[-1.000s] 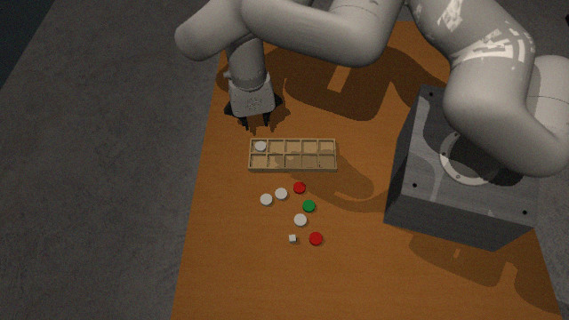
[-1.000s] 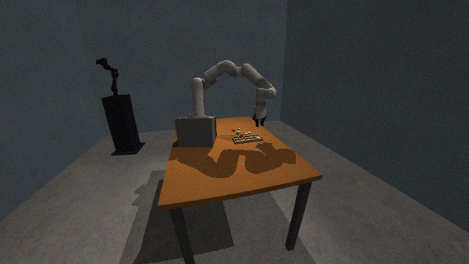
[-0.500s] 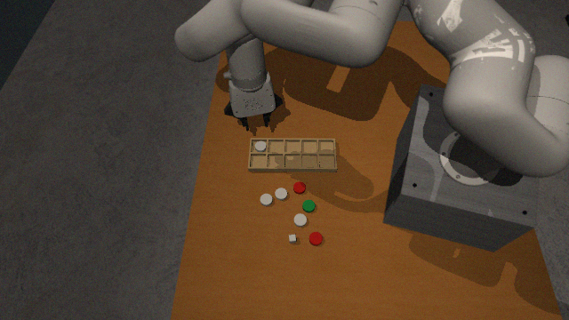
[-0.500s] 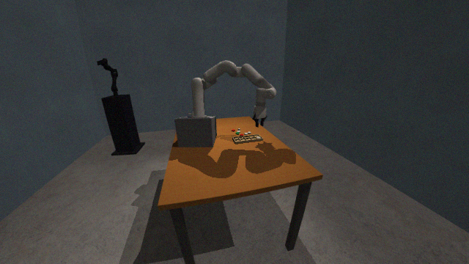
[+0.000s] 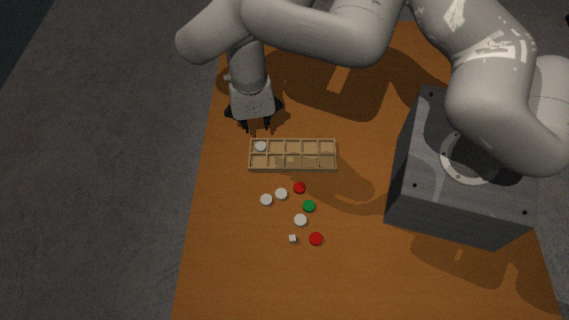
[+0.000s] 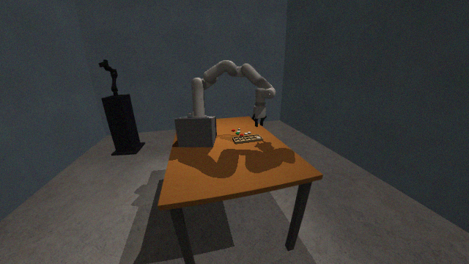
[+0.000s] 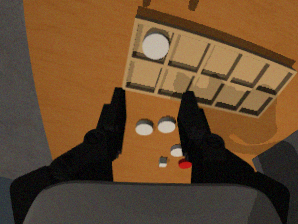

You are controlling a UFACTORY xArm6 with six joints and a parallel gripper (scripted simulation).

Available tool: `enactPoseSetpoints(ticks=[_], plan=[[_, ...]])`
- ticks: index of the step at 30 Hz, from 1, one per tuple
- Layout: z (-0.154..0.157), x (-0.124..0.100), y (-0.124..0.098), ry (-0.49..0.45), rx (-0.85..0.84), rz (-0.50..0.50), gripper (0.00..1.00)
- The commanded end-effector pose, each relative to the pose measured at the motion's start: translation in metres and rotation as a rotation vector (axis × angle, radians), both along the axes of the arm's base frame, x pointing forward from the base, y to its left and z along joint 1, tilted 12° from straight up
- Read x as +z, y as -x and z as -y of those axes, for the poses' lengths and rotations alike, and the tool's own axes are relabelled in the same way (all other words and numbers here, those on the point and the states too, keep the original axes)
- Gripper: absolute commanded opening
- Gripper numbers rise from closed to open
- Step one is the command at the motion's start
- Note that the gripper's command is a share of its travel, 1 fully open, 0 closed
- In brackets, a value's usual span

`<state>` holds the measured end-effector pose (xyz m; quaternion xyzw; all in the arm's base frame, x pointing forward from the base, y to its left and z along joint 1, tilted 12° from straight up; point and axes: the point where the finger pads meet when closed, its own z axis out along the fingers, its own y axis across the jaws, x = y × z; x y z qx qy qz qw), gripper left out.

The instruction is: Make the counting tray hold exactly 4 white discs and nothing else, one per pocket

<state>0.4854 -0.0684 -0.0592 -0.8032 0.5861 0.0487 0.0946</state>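
The wooden counting tray (image 5: 292, 155) has two rows of pockets. One white disc (image 5: 260, 146) lies flat in its far-left pocket; the other pockets look empty. Three white discs (image 5: 266, 199) (image 5: 281, 193) (image 5: 300, 220) lie on the table in front of the tray. My gripper (image 5: 257, 125) hangs above the table just beyond the tray's left end, partly open with nothing between the fingers. In the wrist view the fingers frame bare table, with the tray (image 7: 206, 72) and its disc (image 7: 156, 46) ahead.
Two red discs (image 5: 300, 188) (image 5: 316, 238), a green disc (image 5: 308, 205) and a small white cube (image 5: 292, 238) lie among the loose white discs. The grey arm base block (image 5: 458, 187) stands to the right. The table's left edge is close to the gripper.
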Motion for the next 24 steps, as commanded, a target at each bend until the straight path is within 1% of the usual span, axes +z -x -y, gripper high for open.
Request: enactPoseSetpoints(ticks=[1, 2, 3, 5, 7, 11, 14, 17, 19, 21, 24], plan=[[-0.012, 0.003, 0.001, -0.004, -0.041, -0.006, 0.47], [-0.012, 0.003, 0.001, -0.004, -0.041, -0.006, 0.47], [-0.022, 0.004, 0.004, -0.008, -0.082, -0.014, 0.47], [-0.047, 0.007, 0.012, -0.017, -0.187, -0.036, 0.47], [-0.077, 0.010, 0.026, -0.027, -0.317, -0.064, 0.47], [-0.135, 0.015, 0.067, -0.038, -0.608, -0.130, 0.47], [-0.165, 0.018, 0.100, -0.038, -0.799, -0.172, 0.47], [-0.182, 0.020, 0.125, -0.035, -0.926, -0.198, 0.47], [-0.182, 0.020, 0.125, -0.035, -0.926, -0.198, 0.47], [-0.187, 0.020, 0.134, -0.034, -0.967, -0.206, 0.47], [-0.188, 0.020, 0.137, -0.033, -0.981, -0.208, 0.47]])
